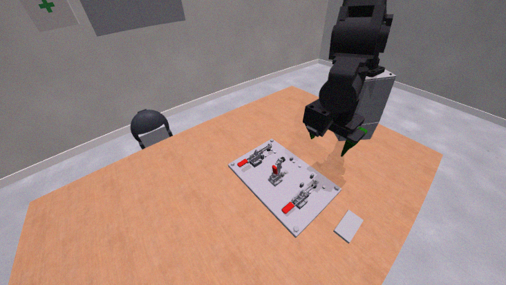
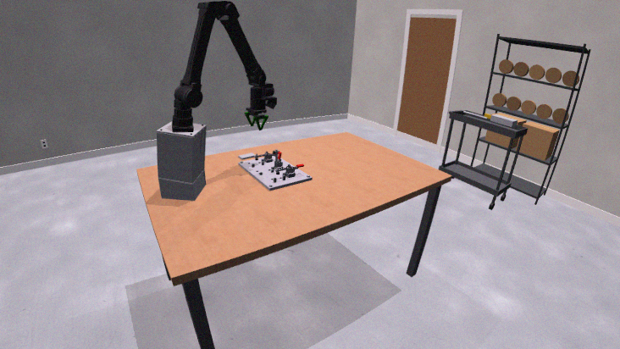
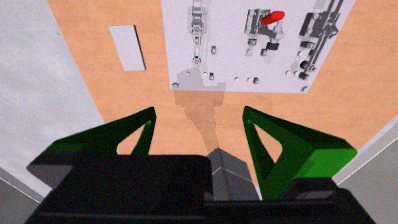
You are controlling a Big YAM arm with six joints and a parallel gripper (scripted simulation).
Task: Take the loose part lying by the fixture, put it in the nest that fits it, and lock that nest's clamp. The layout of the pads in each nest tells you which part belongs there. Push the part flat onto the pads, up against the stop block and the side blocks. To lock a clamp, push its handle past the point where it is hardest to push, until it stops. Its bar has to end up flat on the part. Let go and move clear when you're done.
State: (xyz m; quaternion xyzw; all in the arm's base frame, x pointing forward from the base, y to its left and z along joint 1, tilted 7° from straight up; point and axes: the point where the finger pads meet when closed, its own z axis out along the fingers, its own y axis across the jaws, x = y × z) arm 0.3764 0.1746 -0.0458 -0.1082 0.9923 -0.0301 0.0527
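Observation:
The loose part (image 1: 348, 226) (image 2: 246, 156) (image 3: 128, 48) is a flat, light grey rectangular plate. It lies on the table beside the fixture plate (image 1: 262, 187) (image 2: 264, 180) (image 3: 227, 30). The fixture carries three clamps with red handles. The middle clamp's handle (image 1: 274, 169) (image 3: 273, 18) stands up, and its bar is raised. The outer handles (image 1: 287, 207) (image 1: 242, 162) lie low, with their bars reaching out over their nests. Small pads and blocks stand in the nests; their exact layout is too small to tell. My gripper (image 1: 327, 146) (image 2: 256, 126) (image 3: 199, 111) is open and empty, high above the table on the robot-base side of the fixture.
The grey robot base (image 1: 379, 102) (image 2: 182, 164) (image 3: 227, 175) stands at the table's edge. The part lies near another edge of the wooden table (image 1: 141, 212) (image 2: 242, 225). A cart (image 2: 485, 121) and a shelf rack stand away from the table.

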